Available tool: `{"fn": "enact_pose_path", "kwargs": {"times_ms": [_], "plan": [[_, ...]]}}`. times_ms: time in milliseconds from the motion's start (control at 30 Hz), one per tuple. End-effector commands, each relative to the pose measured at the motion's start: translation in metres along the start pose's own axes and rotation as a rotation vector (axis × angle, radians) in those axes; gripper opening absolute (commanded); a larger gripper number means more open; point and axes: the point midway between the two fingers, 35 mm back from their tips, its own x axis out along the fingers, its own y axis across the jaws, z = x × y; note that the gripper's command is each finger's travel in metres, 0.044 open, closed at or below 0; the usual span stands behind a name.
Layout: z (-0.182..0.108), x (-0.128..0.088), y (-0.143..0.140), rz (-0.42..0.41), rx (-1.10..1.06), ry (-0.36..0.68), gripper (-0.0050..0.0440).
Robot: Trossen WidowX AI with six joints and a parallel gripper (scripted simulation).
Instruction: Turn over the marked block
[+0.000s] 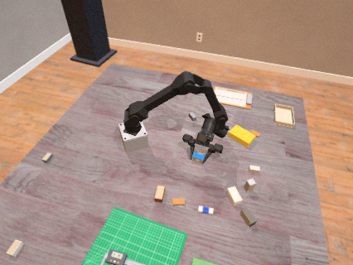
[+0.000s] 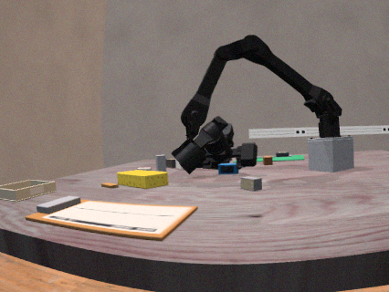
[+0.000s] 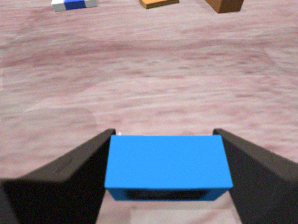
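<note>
Even soft light, slight blur

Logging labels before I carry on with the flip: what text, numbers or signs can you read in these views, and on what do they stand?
None can be read.
Blue block between the open gripper fingers: dark mark along its lower face, no legible writing.
Clipboard sheet: dark printed strip, too small to read.
Small device at the green mat: screen too blurred to read.
White rail behind the arm base: two dark dots, no text.
</note>
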Motion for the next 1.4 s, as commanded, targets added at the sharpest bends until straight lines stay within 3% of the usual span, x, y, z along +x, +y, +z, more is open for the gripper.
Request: {"fn": "enact_pose_path", "kwargs": {"times_ms": [0, 200, 233, 1367], "plan": [[0.0067, -0.0069, 0.0078, 0.016, 0.031, 0.018, 0.0278], [0.0067, -0.0069, 0.0078, 0.016, 0.031, 0.018, 0.0282], [0.0067, -0.0069, 0.0078, 0.016, 0.031, 0.018, 0.044], [0.0069, -0.007, 0.0078, 0.016, 0.032, 0.018, 0.044]]}}
